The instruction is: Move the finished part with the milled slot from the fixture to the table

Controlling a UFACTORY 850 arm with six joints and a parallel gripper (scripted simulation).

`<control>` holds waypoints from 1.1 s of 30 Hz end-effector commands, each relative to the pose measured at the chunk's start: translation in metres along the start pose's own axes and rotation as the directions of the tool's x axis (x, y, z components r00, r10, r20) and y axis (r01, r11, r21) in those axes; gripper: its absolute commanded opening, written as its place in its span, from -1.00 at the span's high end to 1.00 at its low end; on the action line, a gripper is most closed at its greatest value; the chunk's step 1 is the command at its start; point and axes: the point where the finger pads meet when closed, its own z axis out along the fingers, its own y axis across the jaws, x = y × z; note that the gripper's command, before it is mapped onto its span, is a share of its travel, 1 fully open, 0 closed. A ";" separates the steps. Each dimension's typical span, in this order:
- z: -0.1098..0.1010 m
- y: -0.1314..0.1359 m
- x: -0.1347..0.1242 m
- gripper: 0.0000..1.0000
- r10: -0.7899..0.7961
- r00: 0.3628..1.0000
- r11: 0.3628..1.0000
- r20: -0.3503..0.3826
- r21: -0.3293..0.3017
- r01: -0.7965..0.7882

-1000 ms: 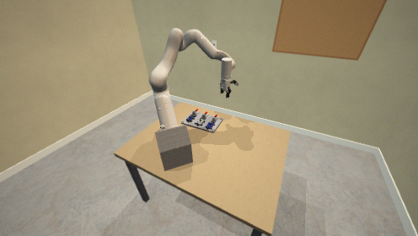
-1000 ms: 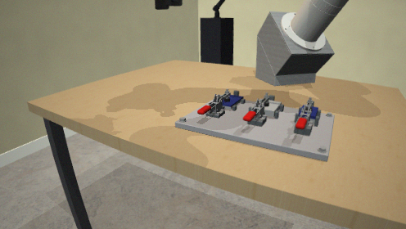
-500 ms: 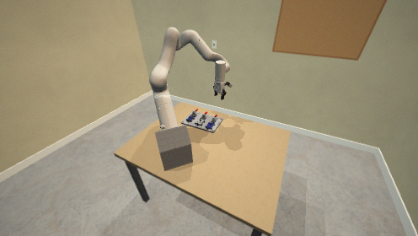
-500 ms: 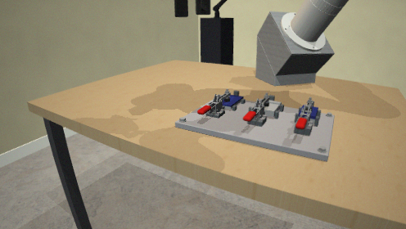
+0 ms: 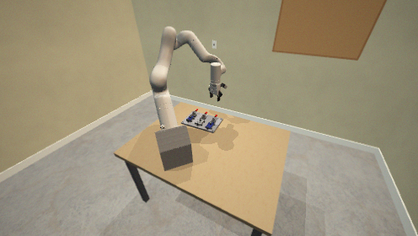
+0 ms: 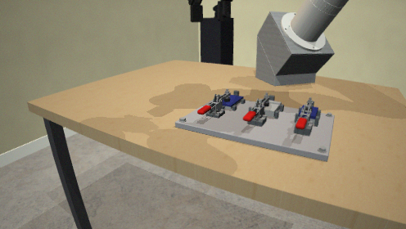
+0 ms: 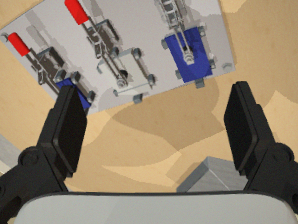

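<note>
A grey fixture plate point(image 6: 258, 127) lies on the wooden table and holds three nests, each with a red-handled clamp. The finished grey part with the milled slot point(image 6: 273, 107) sits in the middle nest; it also shows in the wrist view point(image 7: 127, 70). A blue blank point(image 6: 231, 99) sits in the left nest and another blue blank point(image 6: 313, 112) in the right nest. All three clamps lie down over their parts. My gripper point(image 5: 216, 93) hangs high above the table, beyond the plate, open and empty. In the wrist view my gripper point(image 7: 154, 101) frames bare table just short of the plate point(image 7: 127, 36).
The arm's grey base block point(image 5: 174, 148) stands on the table near the plate. A dark post point(image 6: 217, 41) stands behind the table's far edge, below my fingers. The table edge point(image 6: 123, 139) runs close in front of the plate.
</note>
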 end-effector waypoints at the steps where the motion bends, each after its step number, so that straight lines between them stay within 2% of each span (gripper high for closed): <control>1: 0.000 0.000 0.001 -1.00 -0.002 1.000 1.000 -0.002 0.000 0.002; 4: 0.000 0.000 0.001 -1.00 -0.002 1.000 1.000 -0.002 0.000 0.002; 6: 0.011 -0.018 -0.035 -1.00 -0.105 0.994 0.994 0.000 -0.004 0.105; 17: 0.011 -0.018 -0.035 -1.00 -0.105 0.994 0.994 0.000 -0.004 0.105; 19: 0.021 -0.032 -0.070 -1.00 -0.197 0.980 0.980 0.006 -0.010 0.197; 21: 0.021 -0.032 -0.070 -1.00 -0.197 0.980 0.980 0.006 -0.010 0.197; 23: 0.028 -0.042 -0.099 -1.00 -0.267 0.964 0.964 0.013 -0.015 0.267; 25: 0.031 -0.047 -0.113 -1.00 -0.300 0.954 0.954 0.018 -0.017 0.300; 33: 0.031 -0.047 -0.113 -1.00 -0.300 0.954 0.954 0.018 -0.017 0.300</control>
